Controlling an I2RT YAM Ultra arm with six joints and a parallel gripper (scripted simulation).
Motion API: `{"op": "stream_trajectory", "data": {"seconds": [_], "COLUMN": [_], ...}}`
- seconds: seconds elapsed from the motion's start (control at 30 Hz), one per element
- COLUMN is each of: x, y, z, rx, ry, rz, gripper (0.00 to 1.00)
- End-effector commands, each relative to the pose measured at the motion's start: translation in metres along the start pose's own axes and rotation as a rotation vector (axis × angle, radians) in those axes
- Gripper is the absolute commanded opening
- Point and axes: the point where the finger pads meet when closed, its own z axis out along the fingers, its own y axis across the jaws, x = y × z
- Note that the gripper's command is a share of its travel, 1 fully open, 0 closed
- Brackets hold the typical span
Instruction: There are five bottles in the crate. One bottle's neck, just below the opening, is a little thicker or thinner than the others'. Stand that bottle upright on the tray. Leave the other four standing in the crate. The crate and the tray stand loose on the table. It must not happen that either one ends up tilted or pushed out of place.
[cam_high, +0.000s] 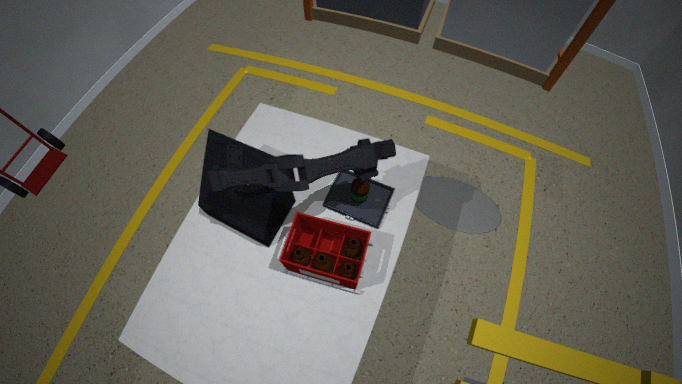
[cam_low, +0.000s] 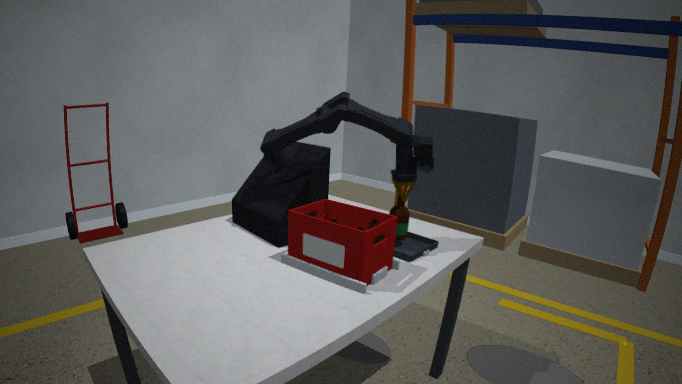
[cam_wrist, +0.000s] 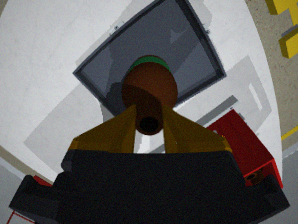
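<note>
My gripper (cam_high: 361, 176) (cam_low: 402, 196) (cam_wrist: 149, 110) is shut on the neck of a brown bottle (cam_high: 360, 189) (cam_low: 401, 217) (cam_wrist: 150, 87) with a green band at its base. The bottle is upright over the dark tray (cam_high: 378, 204) (cam_low: 419, 245) (cam_wrist: 193, 30), at or just above its floor; I cannot tell whether it touches. The red crate (cam_high: 299, 233) (cam_low: 340, 235) (cam_wrist: 241, 143) stands in front of the tray. Several brown bottles (cam_high: 324, 260) stand in it, and two back cells are empty.
The arm's black base (cam_high: 240, 190) (cam_low: 280, 195) stands behind the crate on the white table (cam_high: 215, 290) (cam_low: 210, 295). The tray lies near the table's right edge. Grey boxes, an orange rack and a red hand truck (cam_low: 90, 170) stand on the floor beyond.
</note>
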Motion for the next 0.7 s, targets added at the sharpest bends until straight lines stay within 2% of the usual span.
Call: {"op": "stream_trajectory", "data": {"seconds": [0.0,0.67], "x": [-0.0108,-0.0114], "y": [-0.0021,-0.0026], "z": [-0.0135,-0.0119], "rx": [0.026,0.027], "ry": [-0.047,-0.049], "rz": [0.003,0.007], "gripper": [0.00,0.00]}}
